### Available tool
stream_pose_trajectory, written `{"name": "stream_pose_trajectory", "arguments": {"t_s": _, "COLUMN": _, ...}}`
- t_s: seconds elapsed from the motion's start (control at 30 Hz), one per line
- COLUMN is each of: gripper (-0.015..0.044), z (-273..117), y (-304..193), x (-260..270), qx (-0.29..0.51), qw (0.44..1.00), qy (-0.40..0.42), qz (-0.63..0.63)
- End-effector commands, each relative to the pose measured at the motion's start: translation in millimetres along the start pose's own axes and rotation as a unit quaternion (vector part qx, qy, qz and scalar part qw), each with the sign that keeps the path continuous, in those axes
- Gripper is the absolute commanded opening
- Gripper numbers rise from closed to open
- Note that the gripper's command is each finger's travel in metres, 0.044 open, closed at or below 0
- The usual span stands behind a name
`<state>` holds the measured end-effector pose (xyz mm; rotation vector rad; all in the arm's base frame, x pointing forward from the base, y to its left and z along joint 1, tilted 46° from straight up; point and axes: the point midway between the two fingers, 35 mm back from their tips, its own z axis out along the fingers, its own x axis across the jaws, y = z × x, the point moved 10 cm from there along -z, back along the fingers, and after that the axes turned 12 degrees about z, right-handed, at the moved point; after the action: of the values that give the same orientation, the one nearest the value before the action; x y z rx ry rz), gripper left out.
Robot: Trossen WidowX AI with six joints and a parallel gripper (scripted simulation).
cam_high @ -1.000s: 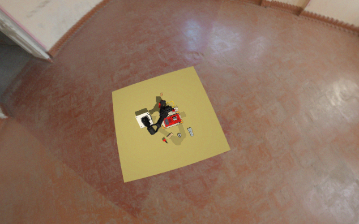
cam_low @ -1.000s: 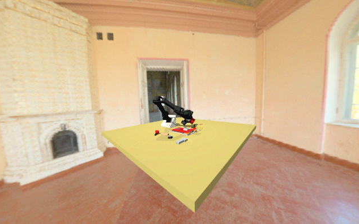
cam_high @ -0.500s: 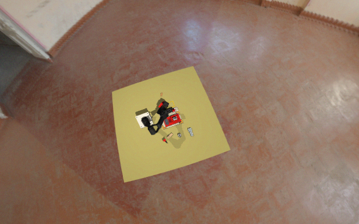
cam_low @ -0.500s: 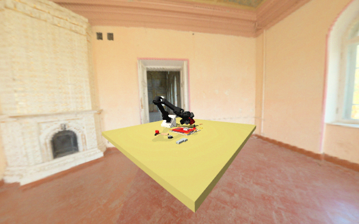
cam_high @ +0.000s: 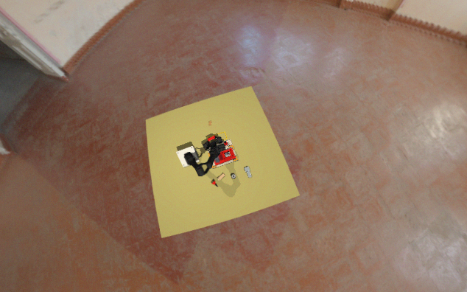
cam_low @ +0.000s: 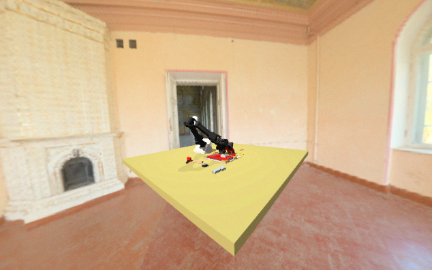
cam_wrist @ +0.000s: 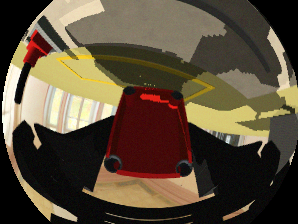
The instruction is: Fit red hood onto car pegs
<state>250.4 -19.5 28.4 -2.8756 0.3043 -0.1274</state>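
From my white base (cam_high: 183, 158) (cam_low: 201, 149) at left, my black arm (cam_high: 199, 169) (cam_low: 208, 131) bends high, then slopes down rightward; my gripper (cam_wrist: 150, 123), fingers well apart, grips the red hood (cam_high: 211, 138) (cam_low: 229, 150) (cam_wrist: 150, 132) between them, near the chassis (cam_high: 225, 157) (cam_low: 219, 157).

an old room with an ornate fireplace (cam_low: 56, 143).

Engine block (cam_high: 227, 154): too small for you to make out; pegs around it: likewise indistinct.
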Motion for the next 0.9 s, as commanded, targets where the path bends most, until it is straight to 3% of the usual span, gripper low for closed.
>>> {"name": "stream_pose_trajectory", "arguments": {"t_s": 0.0, "gripper": 0.0, "z": 2.8, "y": 5.0, "x": -1.4, "qx": -0.007, "qw": 1.0, "qy": -0.005, "qz": 0.023}}
{"name": "stream_pose_trajectory", "arguments": {"t_s": 0.13, "gripper": 0.0, "z": 0.2, "y": -1.4, "x": -0.3, "qx": -0.003, "qw": 1.0, "qy": -0.001, "qz": -0.012}}
{"name": "stream_pose_trajectory", "arguments": {"t_s": 0.7, "gripper": 0.044, "z": 0.5, "y": -0.3, "x": -0.3, "qx": 0.001, "qw": 1.0, "qy": -0.001, "qz": 0.001}}
{"name": "stream_pose_trajectory", "arguments": {"t_s": 0.87, "gripper": 0.044, "z": -15.7, "y": -6.2, "x": 4.5, "qx": 0.0, "qw": 1.0, "qy": -0.001, "qz": 0.013}}
